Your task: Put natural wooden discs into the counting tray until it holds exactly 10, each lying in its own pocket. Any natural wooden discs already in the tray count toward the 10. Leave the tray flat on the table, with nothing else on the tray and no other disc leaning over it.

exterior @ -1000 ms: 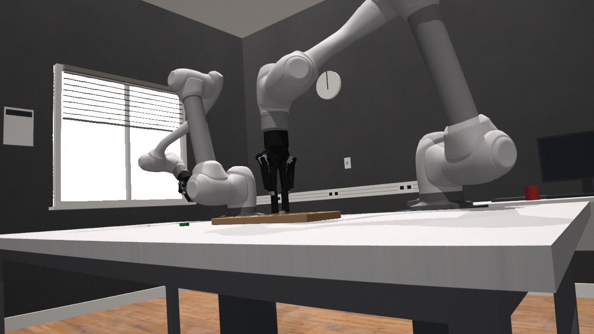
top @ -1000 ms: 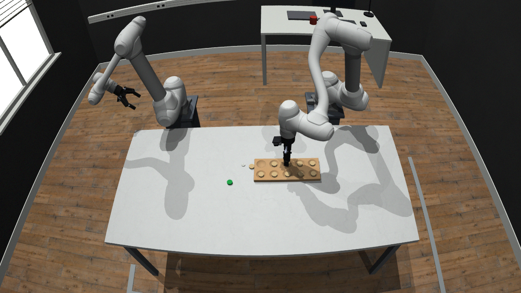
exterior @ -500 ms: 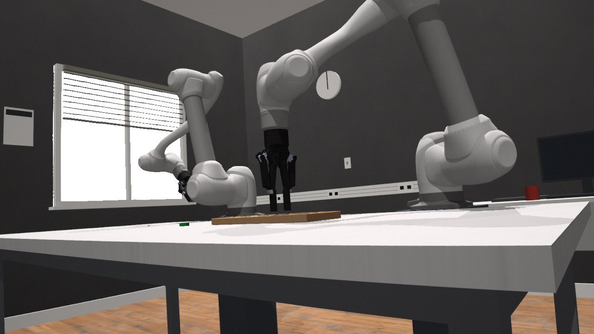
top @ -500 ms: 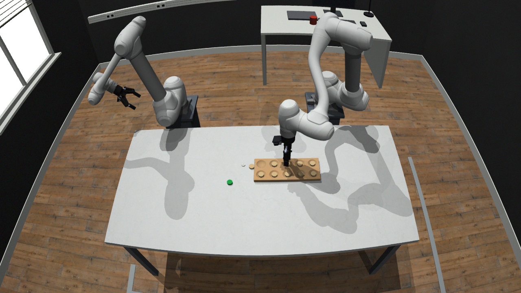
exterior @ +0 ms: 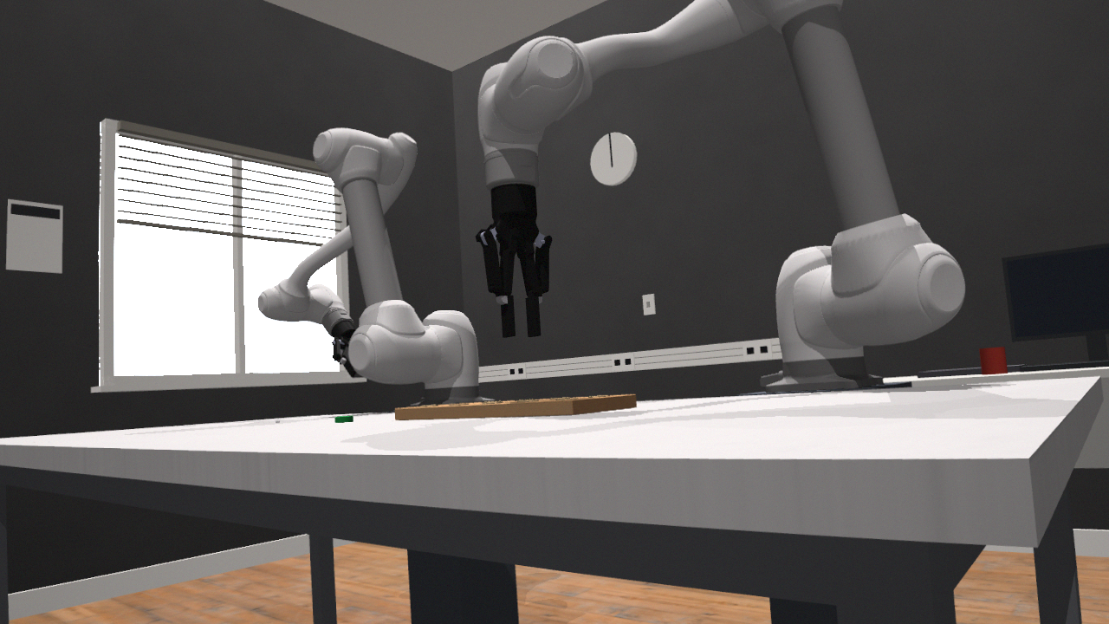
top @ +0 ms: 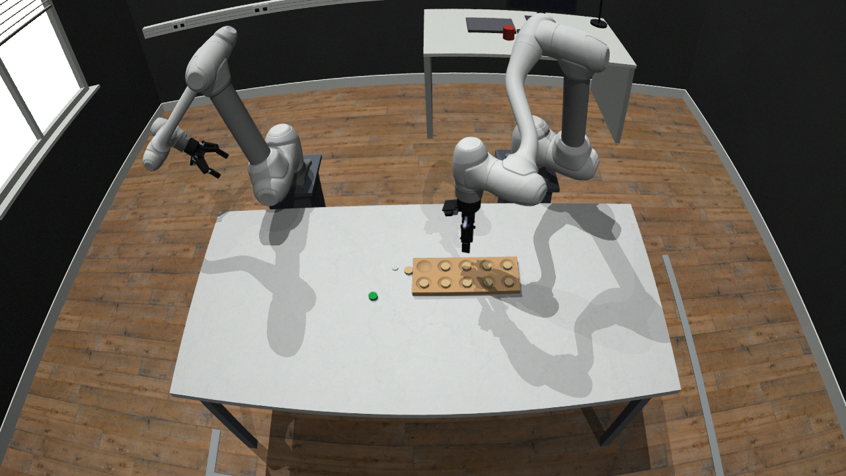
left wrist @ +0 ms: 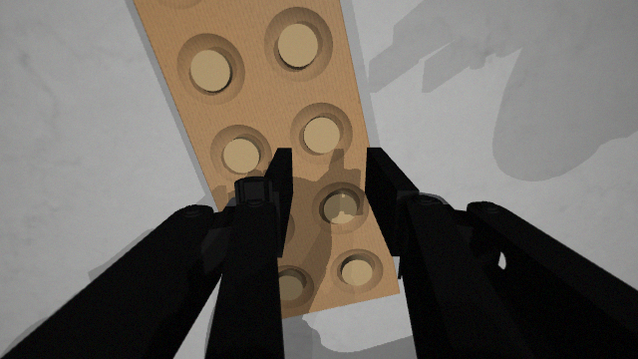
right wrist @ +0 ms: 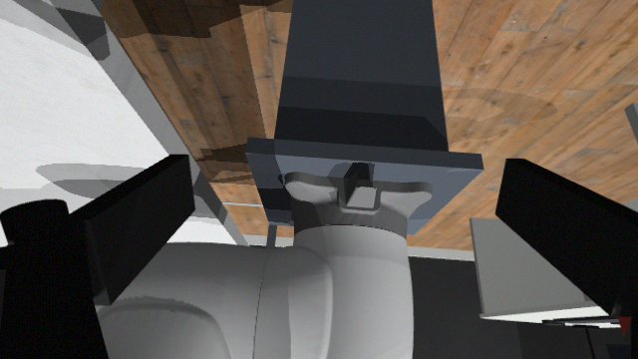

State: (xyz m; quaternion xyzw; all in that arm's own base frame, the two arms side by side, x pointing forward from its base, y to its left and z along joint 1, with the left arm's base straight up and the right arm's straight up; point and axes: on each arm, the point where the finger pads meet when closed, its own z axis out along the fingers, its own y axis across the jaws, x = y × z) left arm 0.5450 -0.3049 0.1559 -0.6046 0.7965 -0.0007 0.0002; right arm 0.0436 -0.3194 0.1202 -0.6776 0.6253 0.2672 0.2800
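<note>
On the table lies the tray, flat, and it has two rows of five pockets. Nine wooden discs are in it, each one inside its own pocket, so one more is needed. The empty pocket is at one end of the tray, in the row which is nearer to my arms. Just beside this same end is one loose wooden disc; if it touches the tray, I cannot tell. Next to it, a little more away from the tray, is a small white thing, and near these, also on the table, a green disc. My left gripper hangs above the tray, pointing down, with its fingers a rather narrow space apart and nothing between them. My right gripper is wide open and holds nothing; it is well apart from the tray, outside the table edge and on the window side. Behind the arms stands a white desk with a red mug on it.
</note>
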